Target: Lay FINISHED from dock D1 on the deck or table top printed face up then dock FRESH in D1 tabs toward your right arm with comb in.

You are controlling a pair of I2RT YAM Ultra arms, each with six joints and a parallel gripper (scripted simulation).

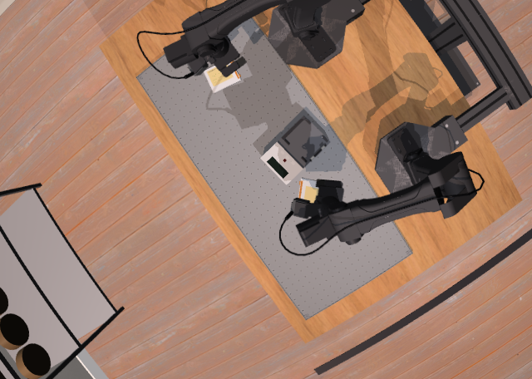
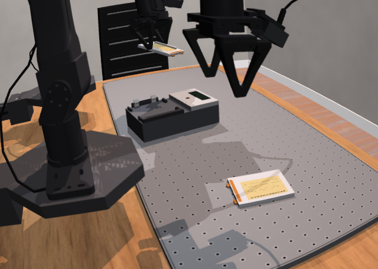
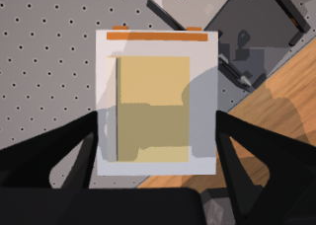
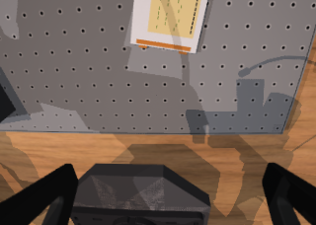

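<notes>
The dock D1 (image 1: 305,139) (image 2: 180,122) (image 3: 257,33) (image 4: 5,102) sits on the perforated deck (image 1: 240,194) (image 2: 305,169) (image 3: 49,62) (image 4: 99,77), its open bay toward the deck edge on the arm-base side, where the bench (image 1: 365,87) (image 2: 91,245) (image 3: 281,77) (image 4: 30,146) shows bare wood. To one side of the dock and above the deck, the left fingers (image 1: 315,194) (image 2: 157,45) grip FRESH (image 1: 309,190) (image 2: 168,47) (image 3: 202,87) by its two long edges, tabs projecting ahead; its comb (image 3: 113,112) runs beside the yellow gel. Well apart on the dock's other side, FINISHED (image 1: 221,78) (image 2: 265,187) (image 4: 173,13) lies flat, printed face up, with open deck between. The right fingers (image 1: 217,67) (image 2: 225,85) stand wide, above the deck. FINISHED's face carries rows of green marks and a dark dashed line, too small to read; the dock's screen (image 1: 277,167) (image 2: 199,95) is dark.
</notes>
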